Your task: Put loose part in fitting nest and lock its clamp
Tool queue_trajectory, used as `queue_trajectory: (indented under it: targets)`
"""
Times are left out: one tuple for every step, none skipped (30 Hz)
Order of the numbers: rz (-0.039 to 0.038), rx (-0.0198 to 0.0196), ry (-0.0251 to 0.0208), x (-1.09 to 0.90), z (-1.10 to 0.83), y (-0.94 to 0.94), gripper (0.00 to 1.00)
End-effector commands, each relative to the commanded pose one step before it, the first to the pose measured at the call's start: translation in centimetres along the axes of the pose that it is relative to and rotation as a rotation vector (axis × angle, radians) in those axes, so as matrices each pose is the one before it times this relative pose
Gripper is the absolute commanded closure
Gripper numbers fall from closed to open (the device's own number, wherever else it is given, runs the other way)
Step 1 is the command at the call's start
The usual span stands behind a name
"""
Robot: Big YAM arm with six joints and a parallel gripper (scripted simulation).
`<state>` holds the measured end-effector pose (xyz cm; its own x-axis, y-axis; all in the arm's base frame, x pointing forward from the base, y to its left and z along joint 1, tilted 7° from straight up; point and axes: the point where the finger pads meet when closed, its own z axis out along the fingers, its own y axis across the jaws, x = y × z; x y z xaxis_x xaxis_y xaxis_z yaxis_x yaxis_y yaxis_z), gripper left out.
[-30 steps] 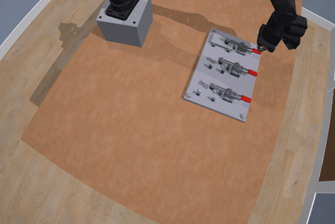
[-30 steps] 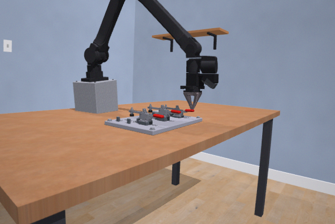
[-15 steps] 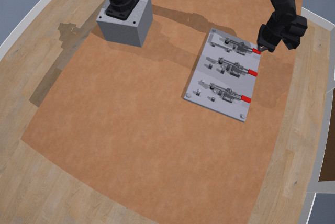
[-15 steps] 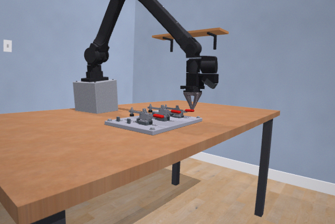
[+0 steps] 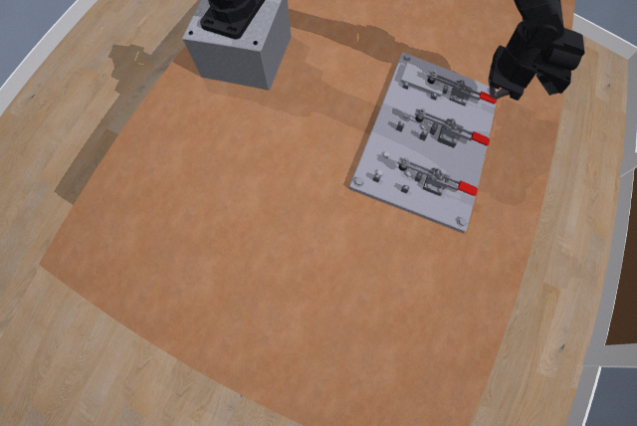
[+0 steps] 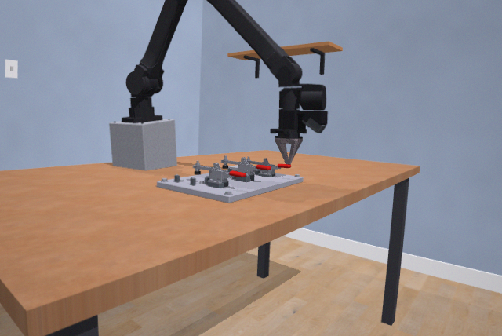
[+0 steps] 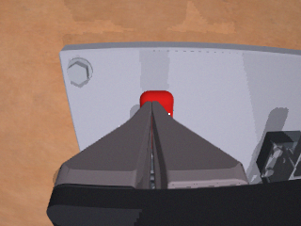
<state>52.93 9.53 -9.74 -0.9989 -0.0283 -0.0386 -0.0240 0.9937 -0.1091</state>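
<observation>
The fixture plate [image 5: 380, 151] [image 6: 267, 189] [image 7: 108, 71] carries three nests with red-handled clamps. In the far nest, a pale flat shape [image 5: 413, 76] that looks like the part lies under the clamp's bar; its exact fit against the blocks cannot be made out. That clamp's red handle [image 5: 488, 98] [image 6: 284, 166] [image 7: 157, 96] lies low, and its bar looks about level. My gripper [image 5: 494, 94] [image 6: 288, 164] [image 7: 151, 111] is shut and empty, pointing down, with its tips at or just above that handle. The fingers hide part of the handle in the wrist view.
The middle clamp's handle [image 5: 480, 138] [image 6: 263, 167] and the near clamp's handle [image 5: 467, 188] [image 6: 237, 173] also lie low, pointing the same way. Small blocks stand in these nests. Bolt heads [image 5: 358, 181] [image 7: 78, 72] stand at the fixture's corners. The grey pedestal [image 5: 234, 66] [image 6: 127, 144] carries the arm.
</observation>
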Motion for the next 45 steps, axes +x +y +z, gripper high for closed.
queue_trajectory:
  targets:
    - [0.00365, 0.00319, 0.02520, 0.552, 2.448, -0.645, 1.00]
    - [0.00010, 0.00000, 0.00001, 0.001, 0.003, 0.000, 1.00]
    - [0.00003, 0.00000, 0.00000, 0.000, 0.000, 0.000, 1.00]
    - [0.00000, 0.00000, 0.00000, 0.000, 0.000, 0.000, 1.00]
    - [0.00000, 0.00000, 0.00000, 0.000, 0.000, 0.000, 1.00]
    - [0.00000, 0.00000, 0.00000, 0.000, 0.000, 0.000, 1.00]
    - [0.00000, 0.00000, 0.00000, 0.000, 0.000, 0.000, 1.00]
    - [0.00000, 0.00000, 0.00000, 0.000, 0.000, 0.000, 1.00]
    - [0.00000, 0.00000, 0.00000, 0.000, 0.000, 0.000, 1.00]
    - [0.00000, 0.00000, 0.00000, 0.000, 0.000, 0.000, 1.00]
    - [0.00000, 0.00000, 0.00000, 0.000, 0.000, 0.000, 1.00]
    - [0.00000, 0.00000, 0.00000, 0.000, 0.000, 0.000, 1.00]
    - [0.00000, 0.00000, 0.00000, 0.000, 0.000, 0.000, 1.00]
    - [0.00000, 0.00000, 0.00000, 0.000, 0.000, 0.000, 1.00]
    - [0.00000, 0.00000, 0.00000, 0.000, 0.000, 0.000, 1.00]
    - [0.00000, 0.00000, 0.00000, 0.000, 0.000, 0.000, 1.00]
    - [0.00000, 0.00000, 0.00000, 0.000, 0.000, 0.000, 1.00]
    - [0.00000, 0.00000, 0.00000, 0.000, 0.000, 0.000, 1.00]
    - [0.00000, 0.00000, 0.00000, 0.000, 0.000, 0.000, 1.00]
    - [0.00000, 0.00000, 0.00000, 0.000, 0.000, 0.000, 1.00]
    - [0.00000, 0.00000, 0.00000, 0.000, 0.000, 0.000, 1.00]
    - [0.00000, 0.00000, 0.00000, 0.000, 0.000, 0.000, 1.00]
    - [0.00000, 0.00000, 0.00000, 0.000, 0.000, 0.000, 1.00]
    - [0.00000, 0.00000, 0.00000, 0.000, 0.000, 0.000, 1.00]
    - [0.00000, 0.00000, 0.00000, 0.000, 0.000, 0.000, 1.00]
    - [0.00000, 0.00000, 0.00000, 0.000, 0.000, 0.000, 1.00]
    - [0.00000, 0.00000, 0.00000, 0.000, 0.000, 0.000, 1.00]
    - [-0.00002, 0.00000, 0.00000, 0.000, 0.002, 0.000, 1.00]
    - [-0.00010, 0.00001, 0.00003, 0.002, 0.014, 0.000, 1.00]
    - [-0.00015, 0.00001, 0.00006, 0.004, 0.028, -0.001, 1.00]
    - [-0.00012, 0.00002, 0.00009, 0.005, 0.040, -0.001, 1.00]
    - [-0.00006, 0.00002, 0.00010, 0.006, 0.044, -0.001, 1.00]
    - [0.00004, 0.00002, 0.00009, 0.005, 0.040, -0.001, 1.00]
    - [0.00012, 0.00001, 0.00006, 0.004, 0.028, -0.001, 1.00]
    - [0.00012, 0.00001, 0.00003, 0.002, 0.014, 0.000, 1.00]
    - [0.00010, 0.00000, 0.00001, 0.001, 0.003, 0.000, 1.00]
    - [0.00004, 0.00000, 0.00001, 0.000, 0.000, 0.000, 1.00]
    - [0.00000, 0.00000, 0.00000, 0.000, 0.000, 0.000, 1.00]
    - [0.00000, 0.00000, 0.00000, 0.000, 0.000, 0.000, 1.00]
    - [0.00013, 0.00000, 0.00003, 0.001, 0.001, 0.000, 1.00]
    - [0.00001, 0.00000, 0.00001, 0.001, 0.000, 0.000, 1.00]
    - [0.00001, 0.00000, 0.00001, 0.001, 0.000, 0.000, 1.00]
    - [0.00004, 0.00000, 0.00002, 0.001, 0.000, 0.000, 1.00]
    - [-0.00035, 0.00062, 0.00341, 0.085, 0.001, -0.015, 1.00]
    - [-0.00110, 0.00130, 0.00715, 0.182, 0.000, -0.018, 1.00]
